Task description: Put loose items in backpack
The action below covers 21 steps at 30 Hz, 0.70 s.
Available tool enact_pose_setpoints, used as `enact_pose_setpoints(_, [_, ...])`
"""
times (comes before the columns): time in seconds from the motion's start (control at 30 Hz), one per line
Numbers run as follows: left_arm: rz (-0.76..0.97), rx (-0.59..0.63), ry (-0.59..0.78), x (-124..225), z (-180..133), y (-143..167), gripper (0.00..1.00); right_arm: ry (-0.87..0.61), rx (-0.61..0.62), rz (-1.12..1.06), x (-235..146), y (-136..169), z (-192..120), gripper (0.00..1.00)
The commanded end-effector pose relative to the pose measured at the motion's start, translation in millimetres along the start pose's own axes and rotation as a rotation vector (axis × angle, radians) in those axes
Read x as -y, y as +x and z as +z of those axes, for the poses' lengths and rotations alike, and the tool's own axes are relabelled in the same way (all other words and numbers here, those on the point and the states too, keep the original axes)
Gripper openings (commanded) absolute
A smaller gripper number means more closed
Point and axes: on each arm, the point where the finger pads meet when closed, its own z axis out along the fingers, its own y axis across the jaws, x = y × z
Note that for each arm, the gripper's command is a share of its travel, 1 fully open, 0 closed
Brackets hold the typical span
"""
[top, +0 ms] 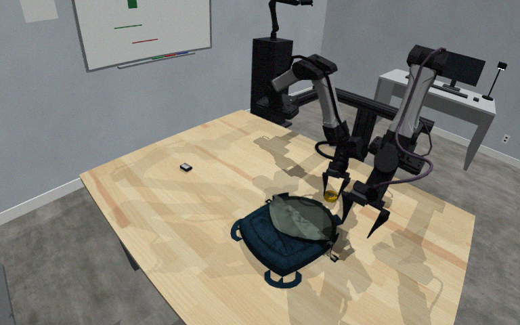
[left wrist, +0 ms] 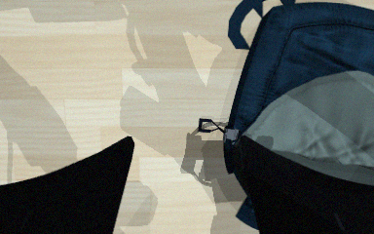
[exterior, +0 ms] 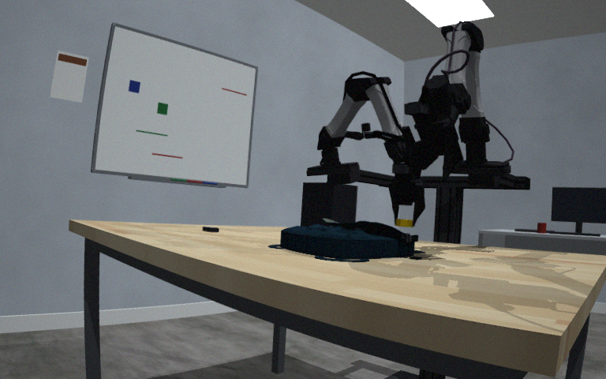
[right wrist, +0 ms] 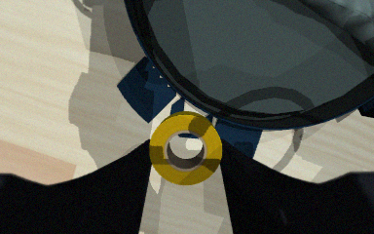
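Right gripper (top: 331, 196) (exterior: 405, 223) (right wrist: 185, 146): part open, fingers closed on a yellow ring, looks like a tape roll (top: 330, 200) (exterior: 404, 223) (right wrist: 163, 134). Ring sits between the fingertips, one tip on each side, hole facing the wrist camera. It's up off the table (top: 214, 245) (exterior: 312, 286) (left wrist: 88, 83) (right wrist: 39, 112).

Left gripper (top: 355, 229) (left wrist: 187, 138): wide open, nothing held, fingers pointing down beside the backpack. It's near the right gripper, fingertips apart from the ring.

Blue backpack (top: 284, 245) (exterior: 339, 242) (left wrist: 312, 44) (right wrist: 151, 93) lies flat on the table. From the right gripper it's just past the fingertips, toward the top of the wrist view; the ring is outside the dark rim, near the straps. In the left wrist view it's on the right side, partly behind one finger. Grey cloth (top: 295, 218) (left wrist: 317, 112) shows inside the rim; can't tell flap from lining.

Small dark item (top: 185, 166) (exterior: 210, 229), lighter on top, is loose on the table, well apart from both grippers, on the right gripper's side away from the left one. Neither the ring nor this item is in the backpack.
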Motion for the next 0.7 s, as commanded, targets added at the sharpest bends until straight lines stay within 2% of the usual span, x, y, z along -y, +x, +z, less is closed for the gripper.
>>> enact_pose_setpoints(0.0, [0.004, 0.026, 0.002, -1, 0, -10, 0.9, -0.022, 0.029, 0.031, -13, -24, -7, 0.48])
enact_pose_setpoints(0.37, [0.004, 0.026, 0.002, -2, 0, -10, 0.9, -0.019, 0.025, 0.025, -13, -19, -5, 0.48])
enact_pose_setpoints(0.53, [0.004, 0.026, 0.003, -2, 0, -10, 0.9, -0.004, 0.0, -0.001, -5, -11, 11, 0.48])
enact_pose_setpoints(0.63, [0.004, 0.026, 0.003, -2, 0, -10, 0.9, -0.01, 0.008, 0.01, -7, -27, 13, 0.48])
enact_pose_setpoints(0.67, [0.004, 0.026, 0.003, -2, 0, -11, 0.9, -0.004, 0.001, 0.0, -5, -23, 18, 0.48])
